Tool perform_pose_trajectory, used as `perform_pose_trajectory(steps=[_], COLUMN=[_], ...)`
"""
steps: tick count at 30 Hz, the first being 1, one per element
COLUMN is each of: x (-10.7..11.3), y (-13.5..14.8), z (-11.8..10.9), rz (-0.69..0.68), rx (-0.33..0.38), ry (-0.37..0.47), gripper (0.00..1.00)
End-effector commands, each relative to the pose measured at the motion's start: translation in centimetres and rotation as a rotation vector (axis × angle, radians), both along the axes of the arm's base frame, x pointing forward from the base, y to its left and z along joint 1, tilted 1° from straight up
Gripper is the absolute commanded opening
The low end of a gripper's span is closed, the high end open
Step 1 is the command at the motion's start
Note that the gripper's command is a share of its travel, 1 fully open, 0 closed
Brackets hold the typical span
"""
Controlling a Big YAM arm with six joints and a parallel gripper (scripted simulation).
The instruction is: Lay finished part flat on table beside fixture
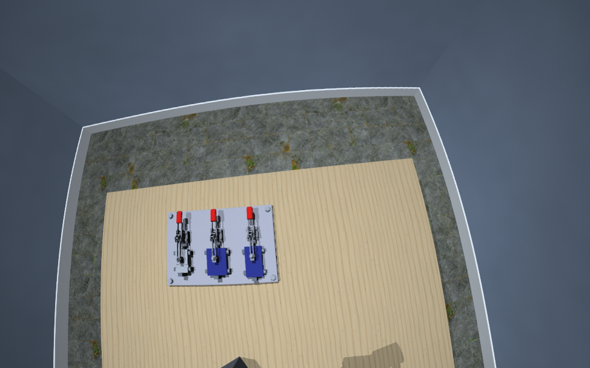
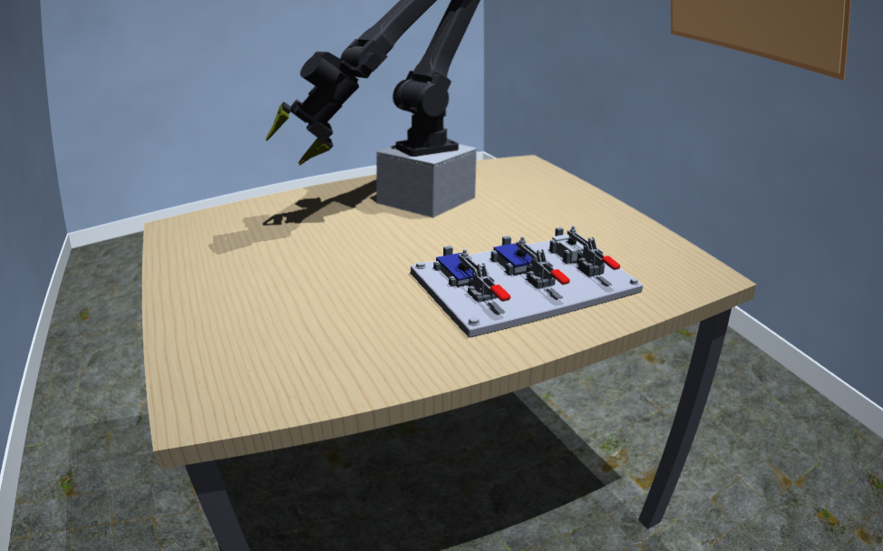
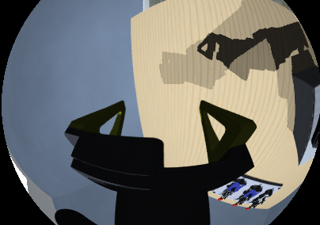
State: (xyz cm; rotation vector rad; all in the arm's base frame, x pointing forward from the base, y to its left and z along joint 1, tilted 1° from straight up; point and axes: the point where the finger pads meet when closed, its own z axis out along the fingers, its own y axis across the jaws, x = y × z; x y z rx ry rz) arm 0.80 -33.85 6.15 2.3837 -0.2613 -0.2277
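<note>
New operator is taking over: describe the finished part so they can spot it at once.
On the wooden table lies a grey fixture plate with three red-handled toggle clamps in a row. The finished part sits at the end station, nearest the table's right edge in the exterior view. It is pale grey; its two neighbours are blue.

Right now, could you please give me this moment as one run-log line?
gripper: open, empty, raised beside the pedestal | grey part: clamped in fixture | blue blanks: clamped | stage: approach not begun

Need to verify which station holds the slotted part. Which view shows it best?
The top view: the pale part sits in the fixture's leftmost station, beside two blue blanks. The exterior view shows it small behind its clamp. In the wrist view it is too small to make out.
</note>
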Motion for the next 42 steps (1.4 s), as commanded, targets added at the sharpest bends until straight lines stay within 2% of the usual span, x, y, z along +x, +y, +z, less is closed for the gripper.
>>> perform_pose_trajectory(steps=[1,2,3,8,11,13,14,15,16,17,19,20,21,22,23,24,26,27,28,29,31,32,33,34,36,37,38,42], x=[0.0,0.0,0.3,2.2,5.0,7.6,7.6,9.2,9.2,10.9,10.9,12.8,12.8,14.7,14.7,16.6,16.6,18.6,18.6,20.6,20.6,22.5,22.5,24.3,24.3,24.3,23.7,23.8], y=[-0.2,-0.2,-1.2,-1.9,-1.8,-1.3,-1.3,-0.9,-0.9,-0.4,-0.4,0.3,0.3,1.1,1.1,2.1,2.1,3.2,3.2,4.5,4.5,6.0,6.0,7.6,7.6,7.6,7.1,7.0], z=[0.3,0.3,1.3,2.6,3.0,3.1,3.1,3.2,3.0,3.3,3.3,3.4,3.2,3.6,3.6,3.7,3.3,3.9,3.8,4.1,3.8,4.2,4.1,4.4,4.4,3.8,3.7,3.8], rz=[0.000,0.000,0.002,0.097,0.246,0.396,0.396,0.486,0.486,0.585,0.585,0.692,0.692,0.806,0.806,0.910,0.928,1.051,1.052,1.153,1.181,1.300,1.310,1.399,1.399,1.445,1.423,1.421], rx=[-0.008,-0.008,-0.032,-0.036,-0.019,-0.003,-0.003,0.005,0.012,0.012,0.012,0.015,0.021,0.016,0.016,0.016,0.026,0.007,0.011,0.003,0.004,-0.018,-0.018,-0.028,-0.028,-0.021,-0.013,-0.022], ry=[-0.001,-0.001,-0.006,0.019,0.068,0.120,0.120,0.152,0.154,0.188,0.188,0.228,0.229,0.270,0.270,0.309,0.319,0.366,0.366,0.404,0.418,0.465,0.471,0.504,0.504,0.528,0.527,0.526], gripper=[1.00,1.00,1.00,1.00,1.00,1.00,1.00,1.00,1.00,1.00,1.00,1.00,1.00,1.00,1.00,1.00,1.00,1.00,1.00,1.00,1.00,1.00,1.00,1.00,1.00,1.00,1.00,1.00])
